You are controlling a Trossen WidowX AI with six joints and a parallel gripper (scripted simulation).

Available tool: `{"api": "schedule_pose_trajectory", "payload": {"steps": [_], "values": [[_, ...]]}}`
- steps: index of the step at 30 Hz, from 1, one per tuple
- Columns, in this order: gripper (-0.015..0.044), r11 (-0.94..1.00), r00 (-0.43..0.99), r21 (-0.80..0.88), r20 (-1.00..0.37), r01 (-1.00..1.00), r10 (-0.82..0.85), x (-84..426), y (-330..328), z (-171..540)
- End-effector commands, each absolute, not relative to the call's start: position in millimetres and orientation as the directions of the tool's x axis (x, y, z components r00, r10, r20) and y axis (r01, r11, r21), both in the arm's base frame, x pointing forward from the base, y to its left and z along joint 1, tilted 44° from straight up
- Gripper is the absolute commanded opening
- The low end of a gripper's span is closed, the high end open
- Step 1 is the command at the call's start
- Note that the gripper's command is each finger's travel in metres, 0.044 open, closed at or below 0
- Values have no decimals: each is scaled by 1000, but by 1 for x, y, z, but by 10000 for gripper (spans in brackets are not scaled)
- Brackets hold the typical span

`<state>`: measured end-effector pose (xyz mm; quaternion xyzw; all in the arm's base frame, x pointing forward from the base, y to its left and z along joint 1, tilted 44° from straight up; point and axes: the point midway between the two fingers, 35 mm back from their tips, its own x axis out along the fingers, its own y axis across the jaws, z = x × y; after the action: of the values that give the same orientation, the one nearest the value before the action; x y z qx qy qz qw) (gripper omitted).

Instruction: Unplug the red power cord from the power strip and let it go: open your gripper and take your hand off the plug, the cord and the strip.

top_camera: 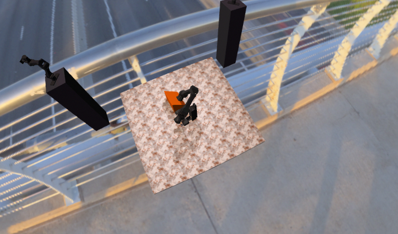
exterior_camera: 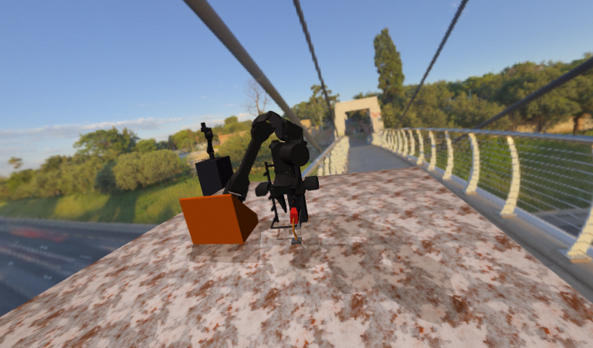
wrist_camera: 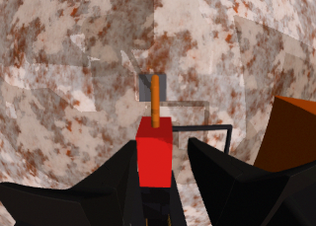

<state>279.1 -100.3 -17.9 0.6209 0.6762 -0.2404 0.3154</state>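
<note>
The red plug stands between the fingers of my gripper. The fingers are parted; a gap shows on the plug's right side in the wrist view, and the left finger is very close to it. A short orange cord runs from the plug to a small grey square. Black material and small gold-coloured bits show below the plug in the wrist view. The power strip is mostly hidden by the gripper; I cannot tell whether the plug sits in it.
An orange wedge-shaped block stands beside the arm. A thin black bent bar is close to the fingers. Two tall dark pillars with small arms stand beyond the speckled table.
</note>
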Motion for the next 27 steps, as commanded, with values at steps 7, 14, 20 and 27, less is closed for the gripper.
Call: {"api": "schedule_pose_trajectory", "payload": {"steps": [7, 14, 20, 27], "values": [[160, 105, -22, 70, -724, 992, 689, 278, -93, -8], [160, 105, -22, 70, -724, 992, 689, 278, -88, -13], [134, 114, -27, 70, -726, 991, 687, 278, -87, -15], [87, 114, -27, 70, -726, 991, 687, 278, -87, -15]]}}
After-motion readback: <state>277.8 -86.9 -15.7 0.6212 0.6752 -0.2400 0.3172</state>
